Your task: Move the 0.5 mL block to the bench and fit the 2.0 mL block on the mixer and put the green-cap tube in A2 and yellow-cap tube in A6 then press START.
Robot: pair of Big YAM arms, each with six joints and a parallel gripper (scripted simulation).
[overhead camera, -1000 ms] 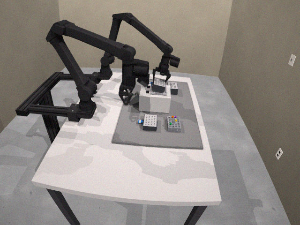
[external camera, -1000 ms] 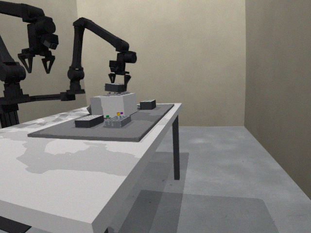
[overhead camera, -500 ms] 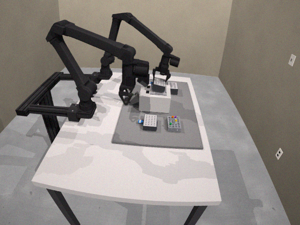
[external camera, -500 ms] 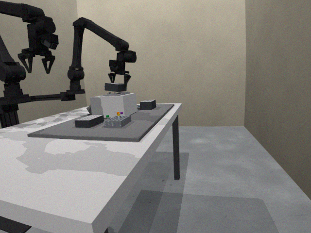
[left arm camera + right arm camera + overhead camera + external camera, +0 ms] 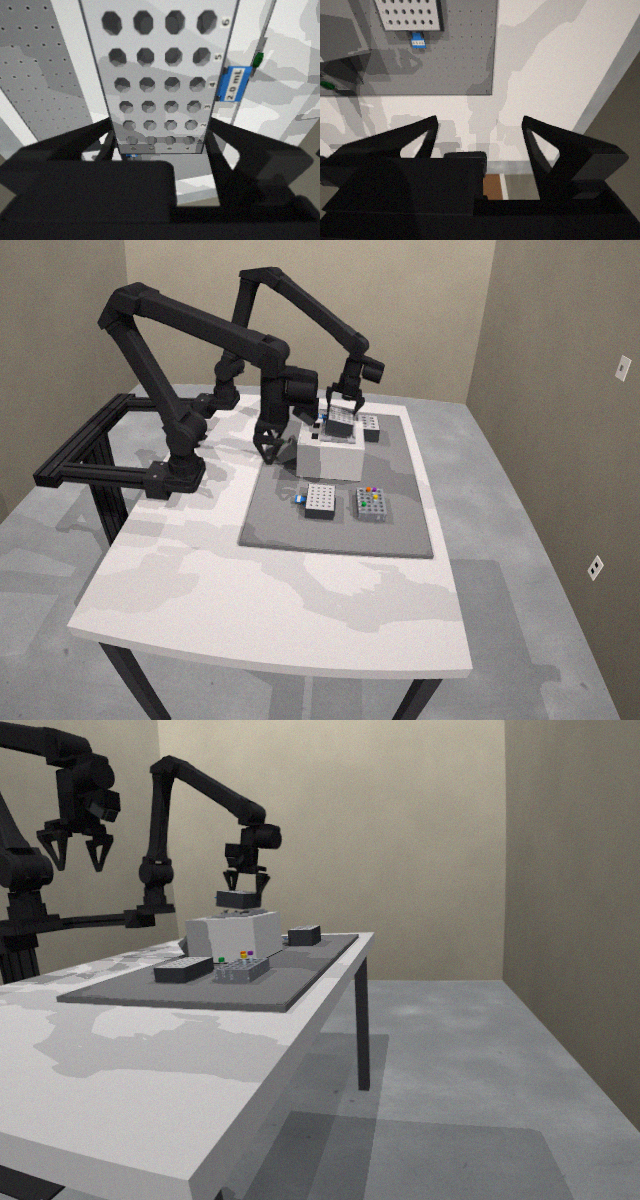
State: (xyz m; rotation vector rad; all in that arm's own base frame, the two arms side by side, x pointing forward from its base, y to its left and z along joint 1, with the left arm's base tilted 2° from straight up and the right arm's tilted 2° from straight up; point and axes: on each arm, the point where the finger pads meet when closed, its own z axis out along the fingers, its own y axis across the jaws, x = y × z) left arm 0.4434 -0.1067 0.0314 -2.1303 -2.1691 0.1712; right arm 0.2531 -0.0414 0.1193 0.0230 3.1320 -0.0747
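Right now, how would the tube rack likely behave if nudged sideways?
The tube rack probably slides rather than tips, being low and broad-based. It looks rigid, with straight, blocky sides. The capped tubes stand proud of its top in the exterior view, so they might rattle or lean a little in their wells.

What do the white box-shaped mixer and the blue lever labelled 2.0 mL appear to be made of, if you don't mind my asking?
The white box-shaped mixer: perhaps painted metal or plastic, since its faces look smooth and matt. The blue lever: probably plastic, given its even, flat colour.
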